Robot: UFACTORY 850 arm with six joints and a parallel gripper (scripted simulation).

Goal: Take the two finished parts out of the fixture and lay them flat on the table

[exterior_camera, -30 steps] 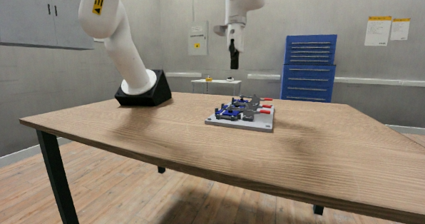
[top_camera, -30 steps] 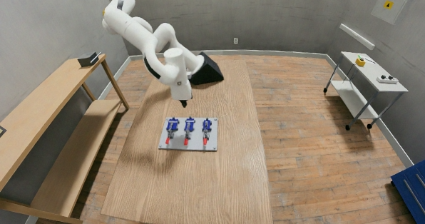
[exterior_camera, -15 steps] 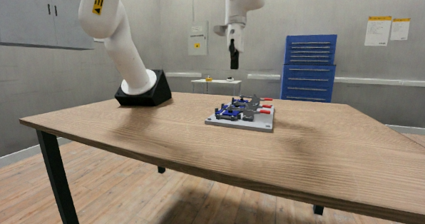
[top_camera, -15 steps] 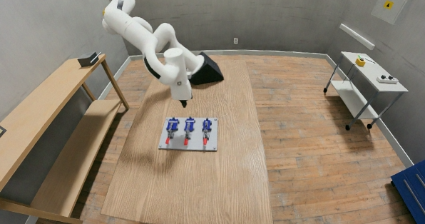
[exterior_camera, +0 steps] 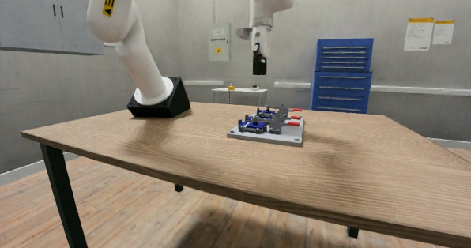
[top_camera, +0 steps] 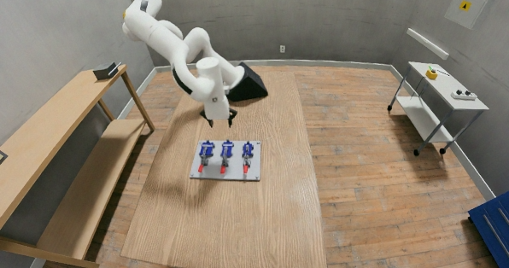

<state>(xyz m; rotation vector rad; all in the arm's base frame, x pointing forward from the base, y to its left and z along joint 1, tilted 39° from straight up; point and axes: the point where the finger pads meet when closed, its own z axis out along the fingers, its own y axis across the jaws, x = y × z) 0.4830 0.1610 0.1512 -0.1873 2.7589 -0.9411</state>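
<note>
A grey fixture plate [top_camera: 194,172] [exterior_camera: 294,137] lies in the middle of the wooden table [top_camera: 222,229] [exterior_camera: 197,152]. On it stand three clamp stations side by side, each with a blue part and a red-handled toggle clamp: left [top_camera: 207,149], middle [top_camera: 226,149] and right [top_camera: 247,148]. The parts are too small to tell which have a slot. My gripper [top_camera: 220,122] [exterior_camera: 259,67] is open and empty. It hangs high above the table, behind the fixture.
The robot's black base [top_camera: 248,84] [exterior_camera: 160,101] sits at the table's far end. A wooden bench with shelf [top_camera: 55,122] stands to the left. A white cart [top_camera: 444,92] stands at the right wall, a blue cabinet [exterior_camera: 341,75] near the corner.
</note>
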